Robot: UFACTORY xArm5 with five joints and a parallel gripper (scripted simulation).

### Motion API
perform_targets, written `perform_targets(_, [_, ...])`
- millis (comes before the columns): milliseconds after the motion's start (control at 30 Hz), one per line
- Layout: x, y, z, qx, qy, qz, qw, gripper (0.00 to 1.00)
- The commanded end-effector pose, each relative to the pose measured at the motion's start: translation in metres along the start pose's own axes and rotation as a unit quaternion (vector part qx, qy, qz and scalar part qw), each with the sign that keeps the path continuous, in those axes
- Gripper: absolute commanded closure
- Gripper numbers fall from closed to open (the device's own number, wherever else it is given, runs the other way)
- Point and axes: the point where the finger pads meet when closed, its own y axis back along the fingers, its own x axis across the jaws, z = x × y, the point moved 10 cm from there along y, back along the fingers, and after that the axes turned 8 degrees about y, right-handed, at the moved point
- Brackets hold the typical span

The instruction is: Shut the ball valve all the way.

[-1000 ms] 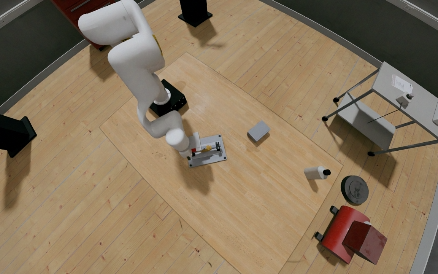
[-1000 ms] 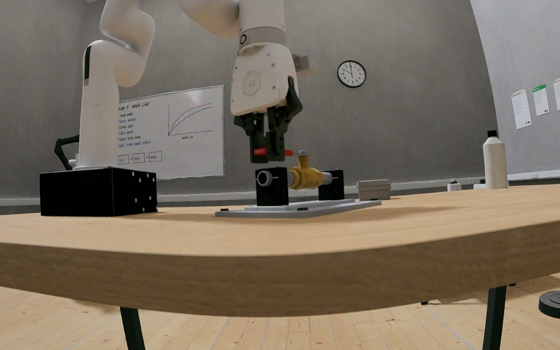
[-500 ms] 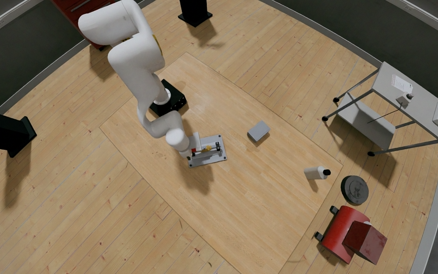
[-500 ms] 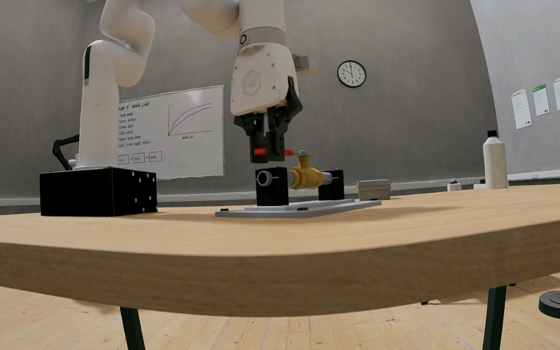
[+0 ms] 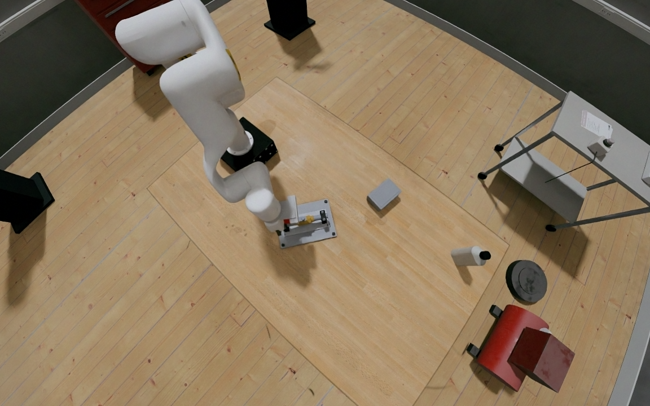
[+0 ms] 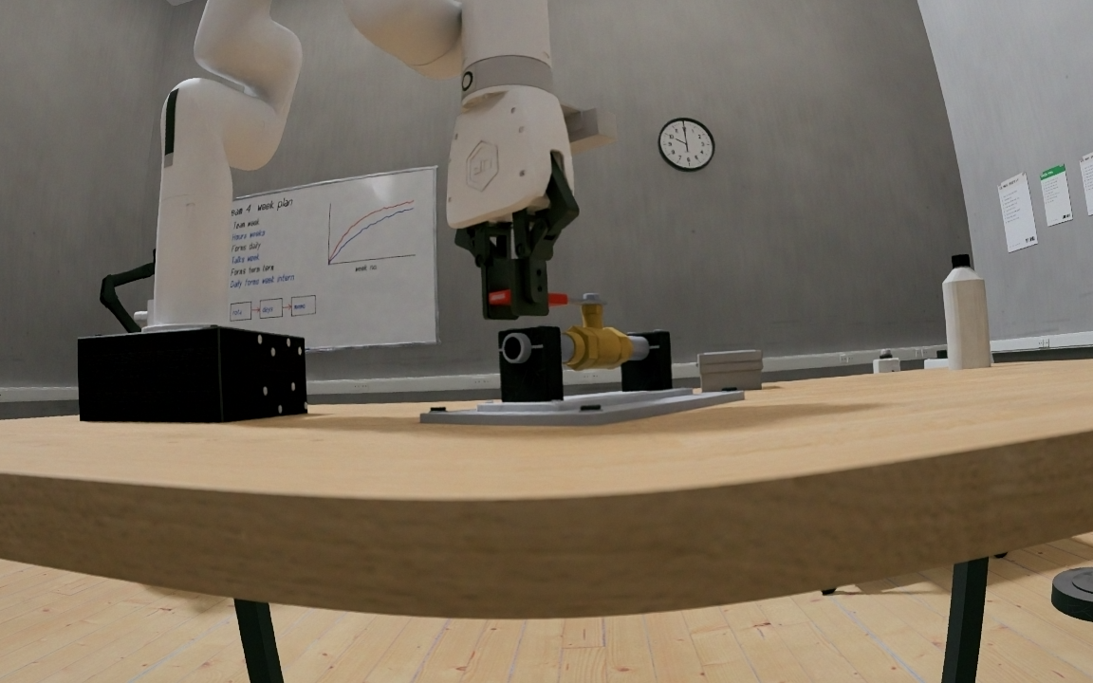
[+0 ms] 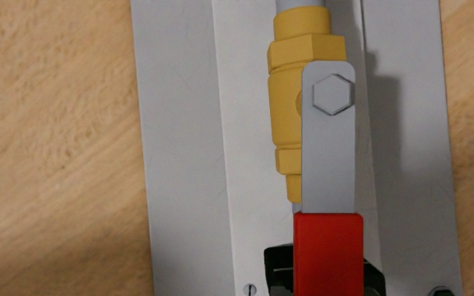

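A brass ball valve point(image 5: 309, 219) point(image 6: 597, 345) point(image 7: 287, 103) sits on a pipe between two black blocks on a grey base plate point(image 5: 328, 233) point(image 6: 669, 402) point(image 7: 179, 123). Its grey lever point(image 7: 328, 164) ends in a red handle point(image 6: 499, 297) point(image 7: 327, 251) and lies nearly along the pipe, turned slightly off it in the wrist view. My gripper point(image 6: 515, 299) point(image 5: 286, 223) comes down from above and is shut on the red handle. In the wrist view only the handle and a black block below it show; the fingers are out of frame.
The arm's black base point(image 5: 254, 146) point(image 6: 191, 374) stands behind the plate. A grey block point(image 5: 383, 193) point(image 6: 730, 369) and a white bottle point(image 5: 469, 256) point(image 6: 965, 316) stand further right on the wooden table point(image 5: 368, 313). A grey cart point(image 5: 615, 151), a black disc point(image 5: 526, 281) and a red object point(image 5: 519, 348) are on the floor.
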Motion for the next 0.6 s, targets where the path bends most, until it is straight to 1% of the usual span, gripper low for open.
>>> perform_targets(0, [-0.0016, 0.0004, -0.0003, 0.000, -0.011, 0.000, 1.000, 1.00])
perform_targets(567, [-0.0102, 0.0004, -0.0021, 0.000, -0.062, 0.000, 0.998, 1.00])
